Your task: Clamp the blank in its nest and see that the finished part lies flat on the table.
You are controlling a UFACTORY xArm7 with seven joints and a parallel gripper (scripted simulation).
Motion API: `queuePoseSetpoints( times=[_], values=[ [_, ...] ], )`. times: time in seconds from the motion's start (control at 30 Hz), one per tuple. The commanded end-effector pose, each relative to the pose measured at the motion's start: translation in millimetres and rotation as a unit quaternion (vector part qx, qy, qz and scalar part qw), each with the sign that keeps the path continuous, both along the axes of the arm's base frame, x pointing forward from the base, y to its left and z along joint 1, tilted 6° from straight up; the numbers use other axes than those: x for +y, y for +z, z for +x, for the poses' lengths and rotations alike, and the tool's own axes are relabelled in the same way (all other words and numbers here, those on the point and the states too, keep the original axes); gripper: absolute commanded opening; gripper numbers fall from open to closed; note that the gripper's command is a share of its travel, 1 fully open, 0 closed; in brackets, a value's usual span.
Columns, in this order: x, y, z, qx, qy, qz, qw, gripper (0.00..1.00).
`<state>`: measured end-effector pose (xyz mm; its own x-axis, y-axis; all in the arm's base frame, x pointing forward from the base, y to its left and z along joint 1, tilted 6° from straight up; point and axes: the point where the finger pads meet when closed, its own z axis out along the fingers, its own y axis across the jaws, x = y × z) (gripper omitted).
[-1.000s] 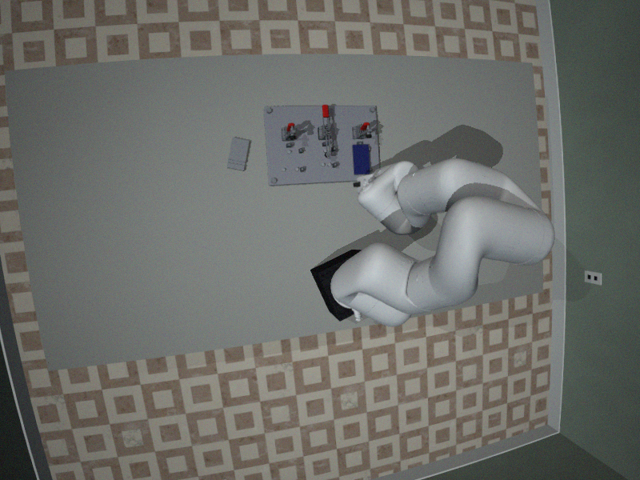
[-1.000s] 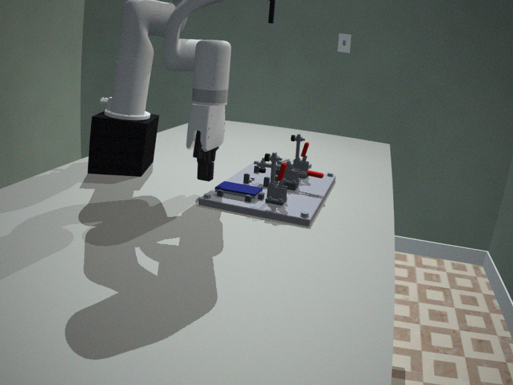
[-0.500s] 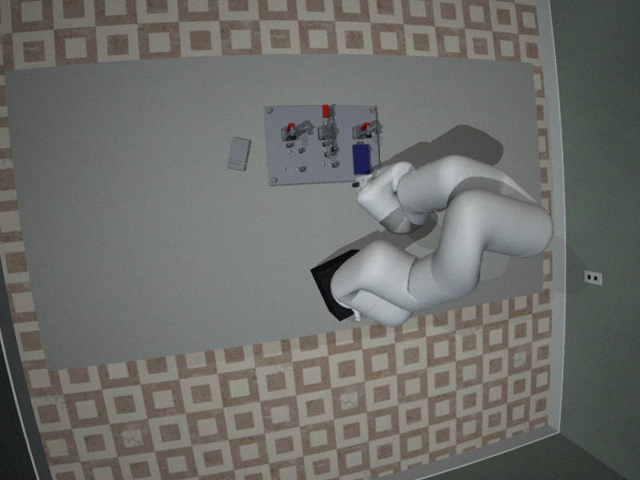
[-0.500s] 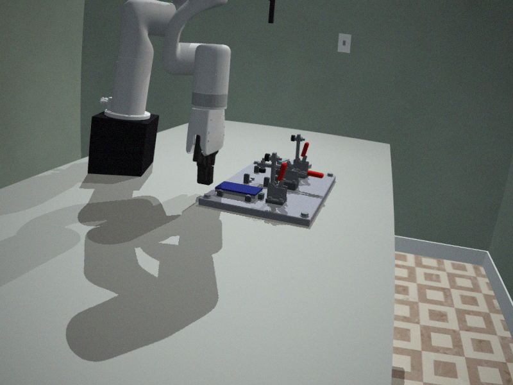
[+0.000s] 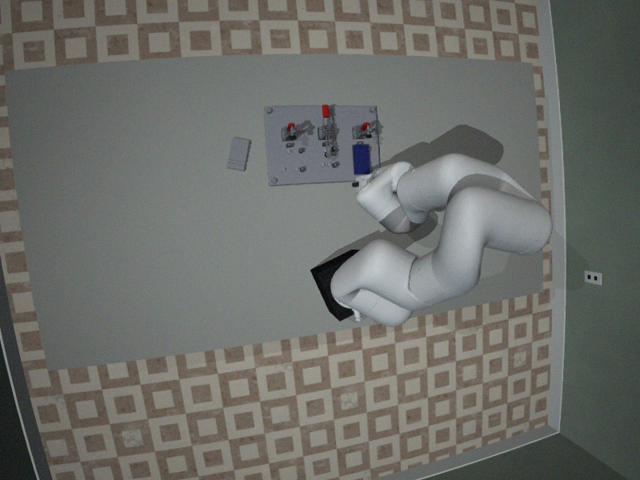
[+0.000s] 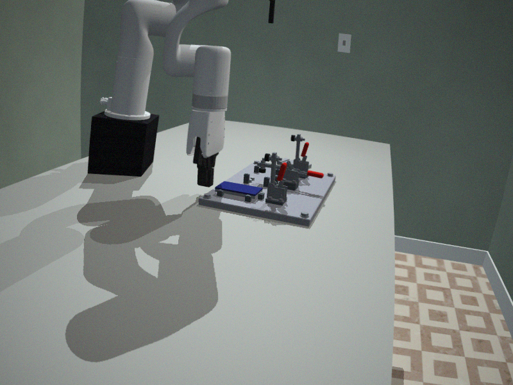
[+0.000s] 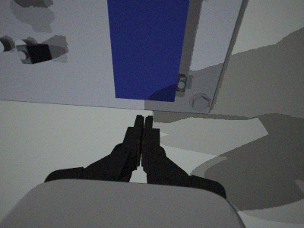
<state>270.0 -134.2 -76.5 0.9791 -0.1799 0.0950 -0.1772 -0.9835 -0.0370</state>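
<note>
The blue blank (image 5: pixel 362 158) (image 6: pixel 239 188) (image 7: pixel 146 49) lies flat in the nest at the fixture plate's (image 5: pixel 310 175) (image 6: pixel 296 205) (image 7: pixel 76 83) arm-side end. The red handle (image 5: pixel 365 125) (image 6: pixel 282 171) of that nest's clamp stands raised. My gripper (image 5: pixel 354 183) (image 6: pixel 205 182) (image 7: pixel 144 127) is shut and empty. It hangs low over the table just off the plate's edge, in line with the blank's near end. The grey finished part (image 5: pixel 238 154) lies flat on the table beyond the plate's other end.
The plate has two more clamps. The middle one's red handle (image 5: pixel 325 110) (image 6: pixel 315 174) lies flat, and the far one's handle (image 5: pixel 290 125) (image 6: pixel 304 149) stands up. The arm's black base (image 5: pixel 322 281) (image 6: pixel 122 142) stands behind the gripper.
</note>
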Motion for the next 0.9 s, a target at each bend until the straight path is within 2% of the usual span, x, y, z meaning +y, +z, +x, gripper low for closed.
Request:
queuePoseSetpoints(
  times=[0.0, 0.87],
  values=[
    [-0.6, 0.0, 0.8, -0.001, 0.000, -0.001, 1.000, 0.00],
    [-1.5, 0.5, 5.8, -0.001, 0.000, -0.001, 1.000, 0.00]
  ],
)
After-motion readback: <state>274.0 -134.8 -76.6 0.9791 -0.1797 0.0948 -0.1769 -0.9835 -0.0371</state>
